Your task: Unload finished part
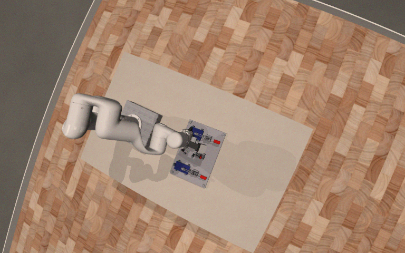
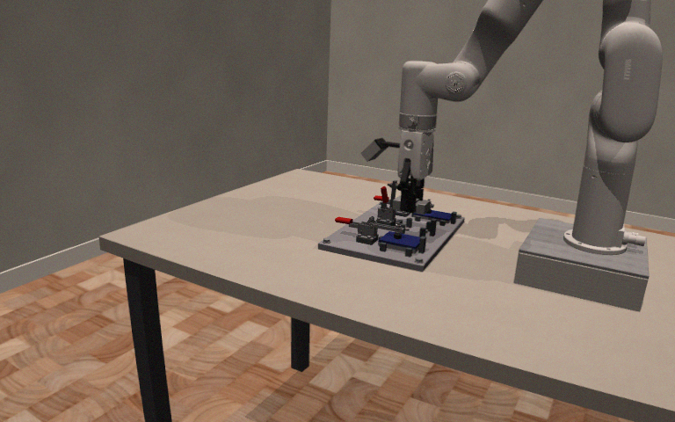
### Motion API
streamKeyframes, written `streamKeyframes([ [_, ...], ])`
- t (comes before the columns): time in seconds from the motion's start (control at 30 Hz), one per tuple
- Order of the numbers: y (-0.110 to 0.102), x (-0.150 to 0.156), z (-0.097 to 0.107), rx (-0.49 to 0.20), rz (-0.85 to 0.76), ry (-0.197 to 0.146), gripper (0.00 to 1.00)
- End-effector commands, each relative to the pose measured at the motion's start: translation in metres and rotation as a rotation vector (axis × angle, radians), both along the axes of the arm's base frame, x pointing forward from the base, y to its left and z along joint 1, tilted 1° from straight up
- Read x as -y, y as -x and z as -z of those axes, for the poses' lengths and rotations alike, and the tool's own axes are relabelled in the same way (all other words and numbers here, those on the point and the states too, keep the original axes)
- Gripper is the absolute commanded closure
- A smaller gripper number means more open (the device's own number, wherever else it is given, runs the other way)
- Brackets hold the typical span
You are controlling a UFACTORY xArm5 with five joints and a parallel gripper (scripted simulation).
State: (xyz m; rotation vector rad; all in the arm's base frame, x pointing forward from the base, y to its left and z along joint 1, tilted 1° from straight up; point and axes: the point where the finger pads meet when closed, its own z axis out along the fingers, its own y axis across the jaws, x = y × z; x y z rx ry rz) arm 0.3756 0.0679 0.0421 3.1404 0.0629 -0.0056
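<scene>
The grey fixture plate [image 1: 196, 158] [image 2: 390, 235] lies on the table in front of the arm's base. Two blue blanks sit in its outer nests, one [image 1: 195, 129] [image 2: 432, 214] on the far side and one [image 1: 179, 166] [image 2: 401, 239] on the near side. Each has a clamp with a red handle [image 1: 217, 142] [image 1: 202, 177] lying flat. The middle clamp's red handle [image 2: 383, 194] stands up. My gripper [image 1: 196, 143] [image 2: 410, 197] points straight down over the plate, between the middle and far nests. It is shut on the small grey finished part [image 2: 420, 203], which the fingers mostly hide.
The arm's grey base block [image 2: 582, 264] stands on the table to the right of the plate. The beige table top stretches past the plate on the side away from the base. A small dark camera bracket [image 2: 375, 149] sticks out from the wrist.
</scene>
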Motion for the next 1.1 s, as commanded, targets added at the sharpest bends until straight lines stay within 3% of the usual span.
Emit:
streamKeyframes([
  [0.0, -0.001, -0.014, -0.001, 0.003, 0.001, -0.001, 1.00],
  [1.07, 0.003, -0.132, 0.000, 0.000, 0.001, 0.001, 1.00],
])
